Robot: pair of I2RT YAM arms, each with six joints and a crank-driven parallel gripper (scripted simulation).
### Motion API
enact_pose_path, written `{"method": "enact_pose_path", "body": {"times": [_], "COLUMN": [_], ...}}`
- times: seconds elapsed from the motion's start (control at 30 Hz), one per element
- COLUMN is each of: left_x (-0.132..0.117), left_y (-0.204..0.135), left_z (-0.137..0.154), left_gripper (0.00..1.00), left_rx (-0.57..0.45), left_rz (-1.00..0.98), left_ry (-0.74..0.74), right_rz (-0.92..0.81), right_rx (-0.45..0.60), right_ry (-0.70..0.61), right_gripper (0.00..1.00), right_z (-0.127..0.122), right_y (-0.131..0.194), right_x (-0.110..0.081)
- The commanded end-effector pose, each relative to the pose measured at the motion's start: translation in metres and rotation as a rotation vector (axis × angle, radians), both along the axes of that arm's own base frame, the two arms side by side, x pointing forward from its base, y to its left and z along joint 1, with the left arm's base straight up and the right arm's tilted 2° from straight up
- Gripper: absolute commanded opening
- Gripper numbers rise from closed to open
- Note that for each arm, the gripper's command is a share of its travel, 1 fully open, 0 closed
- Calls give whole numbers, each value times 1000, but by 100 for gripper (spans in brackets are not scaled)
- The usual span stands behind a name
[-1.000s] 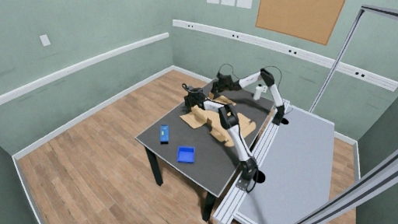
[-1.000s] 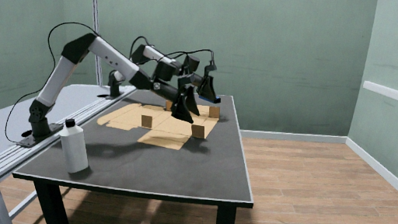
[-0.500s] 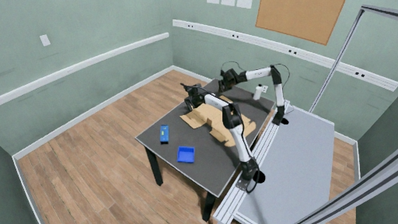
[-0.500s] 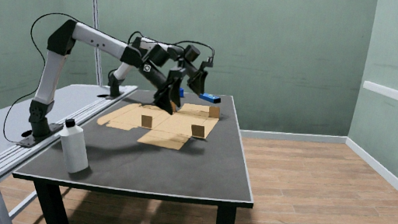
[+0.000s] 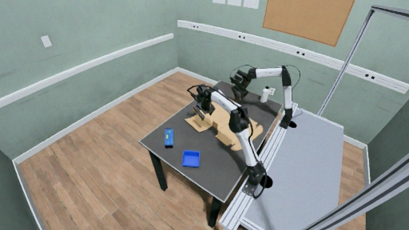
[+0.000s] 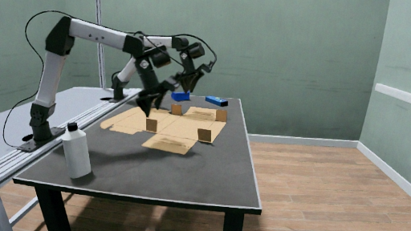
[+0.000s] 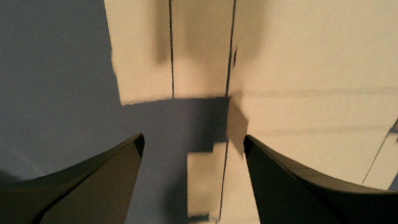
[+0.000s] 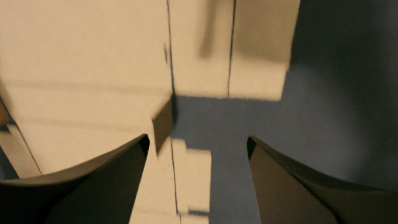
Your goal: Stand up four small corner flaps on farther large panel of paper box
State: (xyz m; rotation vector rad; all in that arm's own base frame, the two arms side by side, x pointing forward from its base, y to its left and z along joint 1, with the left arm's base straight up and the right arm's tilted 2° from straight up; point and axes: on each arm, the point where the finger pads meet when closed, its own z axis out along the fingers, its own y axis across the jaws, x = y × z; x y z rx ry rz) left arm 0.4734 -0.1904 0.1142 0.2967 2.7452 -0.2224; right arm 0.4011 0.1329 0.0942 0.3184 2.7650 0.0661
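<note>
The unfolded cardboard box blank (image 5: 220, 116) (image 6: 181, 127) (image 7: 310, 50) (image 8: 100, 60) is lying flat mid-bench, beneath and between the arms, and all four base flaps are standing roughly upright: the near left flap (image 5: 216, 124) (image 6: 177, 109) (image 7: 237, 120), near right flap (image 6: 152, 124) (image 8: 163, 125), far left flap (image 6: 221, 115) and far right flap (image 6: 204, 135). The folding is looking finished; what seems left is drawing both arms away without brushing a flap. The left gripper (image 5: 204, 114) (image 6: 189, 91) (image 7: 194, 137) and right gripper (image 5: 238, 97) (image 6: 152, 111) (image 8: 198, 137) are hovering above the near corners, fingers wide and holding nothing. The blank's long axis is running away from the robot, its base panel pointing toward the bench's far edge and its rounded lid end toward the arm mounts.

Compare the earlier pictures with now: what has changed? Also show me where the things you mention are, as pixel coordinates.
Both the left pincer (image 5: 207, 115) (image 6: 189, 91) (image 7: 194, 137) and the right pincer (image 5: 238, 98) (image 6: 152, 112) (image 8: 198, 137) have moved back toward the robot's own side of the table. I see nothing taken hold of or let go. The small flaps (image 5: 215, 124) (image 6: 204, 135) (image 7: 237, 120) (image 8: 162, 125) stayed up, the paper box (image 5: 217, 113) (image 6: 181, 125) (image 7: 310, 50) (image 8: 85, 50) flat, and the white bottle (image 5: 264, 96) (image 6: 76, 154) where it was.
</note>
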Motion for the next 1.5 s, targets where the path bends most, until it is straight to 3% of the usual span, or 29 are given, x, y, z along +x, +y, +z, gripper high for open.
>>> {"method": "enact_pose_path", "body": {"times": [0.0, 0.1, 0.2, 0.37, 0.5, 0.53, 0.63, 0.73, 0.77, 1.23, 1.47], "left_x": [-57, -74, -82, -116, -117, -117, -118, -118, -110, -119, -116], "left_y": [22, 29, 32, 44, 41, 40, 38, 38, 36, 38, 38], "left_z": [10, 10, 10, 11, 11, -8, -10, -10, 4, -11, 2], "left_gripper": [81, 81, 81, 81, 81, 81, 81, 81, 81, 81, 81], "left_rx": [30, 22, 22, 23, 24, 41, 42, 42, 27, 47, 36], "left_rz": [-19, -20, -20, -16, -17, -17, -17, -18, -18, -16, -16], "left_ry": [107, 85, 86, 90, 90, 138, 139, 139, 95, 138, 106], "right_rz": [16, 16, 14, 10, 11, 10, 9, 10, 10, 14, 14], "right_rx": [16, 15, 19, -1, 6, -7, -6, -5, 1, -5, -1], "right_ry": [86, 88, 62, 85, 69, 98, 95, 93, 98, 100, 92], "right_gripper": [81, 81, 81, 81, 81, 81, 81, 81, 81, 81, 81], "right_z": [9, 10, 11, 12, 10, 0, 0, 0, 0, -4, -2], "right_y": [5, 5, 7, 3, 7, 7, 8, 9, 9, 10, 12], "right_x": [-58, -83, -85, -127, -121, -121, -120, -120, -121, -122, -119]}}
